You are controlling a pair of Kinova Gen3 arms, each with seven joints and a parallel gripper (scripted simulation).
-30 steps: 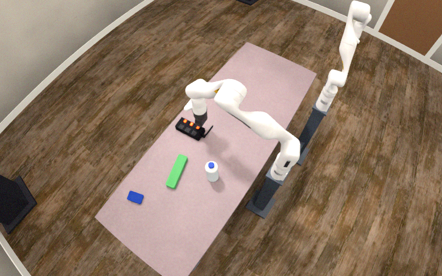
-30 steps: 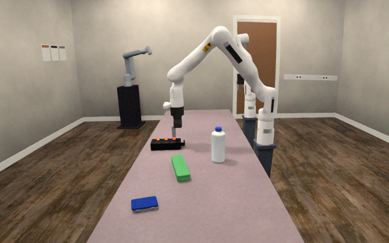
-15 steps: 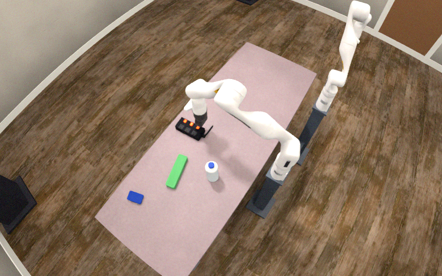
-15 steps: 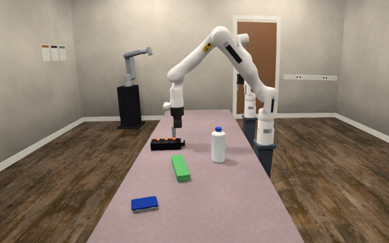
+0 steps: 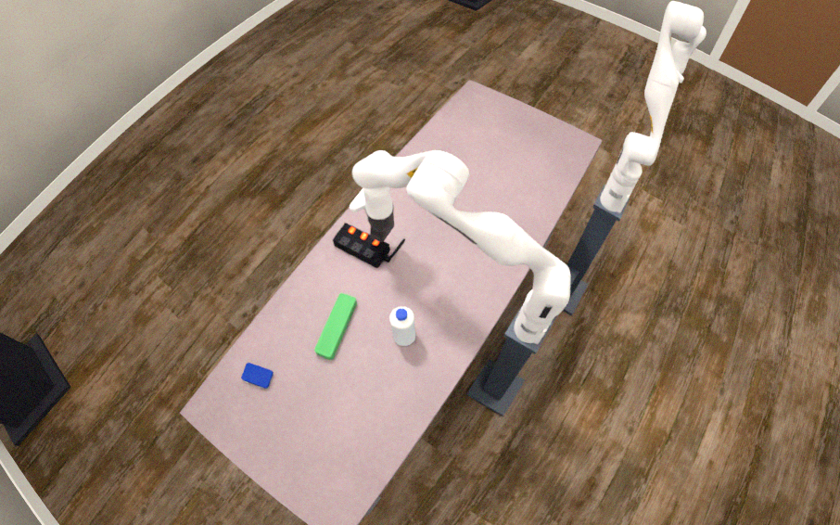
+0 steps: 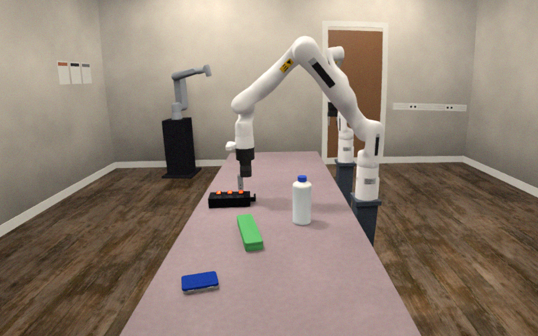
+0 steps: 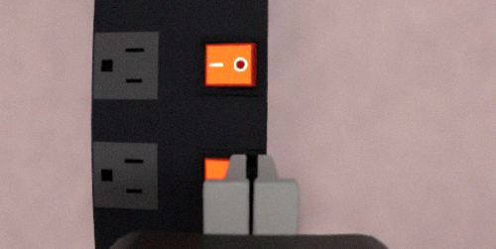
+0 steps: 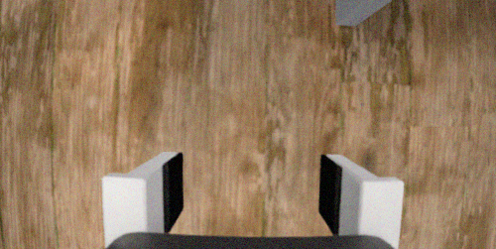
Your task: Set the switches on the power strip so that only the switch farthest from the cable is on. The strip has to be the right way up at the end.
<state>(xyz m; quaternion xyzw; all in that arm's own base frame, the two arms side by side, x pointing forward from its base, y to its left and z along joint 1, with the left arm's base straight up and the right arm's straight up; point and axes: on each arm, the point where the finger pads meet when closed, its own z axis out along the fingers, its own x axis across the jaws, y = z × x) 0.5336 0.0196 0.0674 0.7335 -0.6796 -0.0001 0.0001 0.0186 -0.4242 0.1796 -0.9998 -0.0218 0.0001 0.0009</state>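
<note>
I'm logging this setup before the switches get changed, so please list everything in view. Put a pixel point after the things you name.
Power strip (image 5: pixel 352 249) (image 6: pixel 229 202) (image 7: pixel 181 120): one, black, table's edge side away from the arm bases
Lit switches: three, orange, on the strip
Cable (image 5: pixel 397 249): one, black, strip's end nearer the bases
Green box (image 5: pixel 336 326) (image 6: pixel 249 232): one, green, between strip and blue case
Bottle (image 5: pixel 402 329) (image 6: pixel 301 204): one, white with blue cap, upright beside green box
Blue case (image 5: pixel 257 375) (image 6: pixel 199 281): one, blue over grey, near a table corner
Table (image 5: pixel 345 424) (image 6: pixel 279 292): one, pinkish, mid-room
Background arm (image 6: pixel 180 91): one, grey, on black pedestal
Door (image 6: pixel 364 83): one, brown, far wall
Left pincer (image 7: pixel 251 183): one, grey fingers, shut over cable-end switch
Right pincer (image 8: pixel 251 184): one, white fingers, open above floor
</note>
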